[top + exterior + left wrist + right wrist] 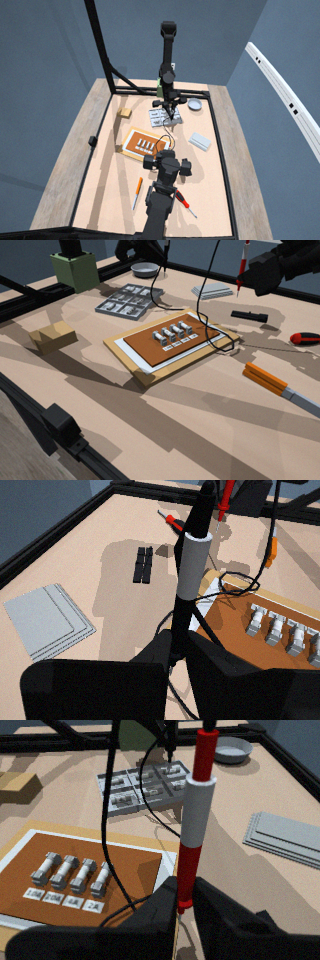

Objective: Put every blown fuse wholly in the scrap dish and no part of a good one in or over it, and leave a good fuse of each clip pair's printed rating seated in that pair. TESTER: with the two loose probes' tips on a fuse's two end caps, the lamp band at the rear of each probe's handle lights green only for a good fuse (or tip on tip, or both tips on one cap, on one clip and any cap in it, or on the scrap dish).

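The orange-brown board [131, 144] [139, 348] [135, 870] bears a row of four clip pairs, each with a white fuse, labelled 10A, 20A, 4A and 2A. The grey six-compartment tray [152, 120] [116, 315] holds several fuses. The round scrap dish [194, 104] [144, 271] [232, 751] looks empty. My left gripper [165, 261] [177, 636] is shut on the black probe [166, 251] [183, 617], tip down in the air. My right gripper [240, 281] [183, 883] is shut on the red probe [242, 267] [190, 865], tip off the table. Both lamp bands look white or grey, not green.
Stacked grey plates [199, 141] [213, 289] lie right of the board in the top view. A black bar-like object [249, 316] [143, 565], a red screwdriver [182, 198], an orange-handled tool [139, 186] and a wooden block [124, 112] lie around. Probe cables loop over the board.
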Controlling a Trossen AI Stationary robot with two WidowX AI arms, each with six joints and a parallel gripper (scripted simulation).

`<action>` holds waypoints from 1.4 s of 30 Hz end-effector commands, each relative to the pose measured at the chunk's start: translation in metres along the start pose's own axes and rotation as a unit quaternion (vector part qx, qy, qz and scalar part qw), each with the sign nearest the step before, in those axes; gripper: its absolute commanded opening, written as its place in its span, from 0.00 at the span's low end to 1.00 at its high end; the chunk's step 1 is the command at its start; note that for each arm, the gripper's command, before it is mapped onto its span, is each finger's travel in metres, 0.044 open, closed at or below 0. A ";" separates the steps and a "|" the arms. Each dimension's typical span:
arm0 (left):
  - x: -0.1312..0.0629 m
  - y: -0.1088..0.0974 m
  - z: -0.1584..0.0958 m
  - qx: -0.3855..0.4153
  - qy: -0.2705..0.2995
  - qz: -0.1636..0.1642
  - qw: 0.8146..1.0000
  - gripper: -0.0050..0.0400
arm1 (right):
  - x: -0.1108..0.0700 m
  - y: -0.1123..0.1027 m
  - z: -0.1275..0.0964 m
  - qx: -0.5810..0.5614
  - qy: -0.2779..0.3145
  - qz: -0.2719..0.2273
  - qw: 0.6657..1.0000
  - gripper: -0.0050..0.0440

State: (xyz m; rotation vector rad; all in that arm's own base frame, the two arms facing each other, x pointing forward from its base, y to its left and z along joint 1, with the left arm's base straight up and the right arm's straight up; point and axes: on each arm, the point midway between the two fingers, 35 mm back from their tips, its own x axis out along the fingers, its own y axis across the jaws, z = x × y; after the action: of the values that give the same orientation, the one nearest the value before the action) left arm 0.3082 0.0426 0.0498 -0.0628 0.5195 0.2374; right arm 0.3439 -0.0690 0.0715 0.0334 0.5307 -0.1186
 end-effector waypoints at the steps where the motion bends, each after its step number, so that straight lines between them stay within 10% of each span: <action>1: -0.002 0.011 0.004 -0.006 -0.005 0.010 1.000 0.00 | 0.000 -0.003 0.015 -0.002 -0.018 -0.001 1.000 0.00; 17: -0.004 0.048 0.017 -0.027 -0.014 0.047 0.998 0.00 | -0.002 -0.003 0.017 -0.002 -0.016 -0.003 1.000 0.00; 42: -0.007 0.110 0.021 -0.060 -0.007 0.108 0.992 0.00 | -0.012 -0.003 -0.023 0.014 0.143 -0.008 0.990 0.00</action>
State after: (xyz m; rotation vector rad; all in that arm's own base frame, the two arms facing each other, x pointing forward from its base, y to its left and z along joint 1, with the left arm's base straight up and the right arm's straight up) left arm 0.2837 0.1395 0.0637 -0.1227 0.5150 0.4622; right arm 0.3176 -0.0673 0.0490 0.0748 0.8099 -0.1315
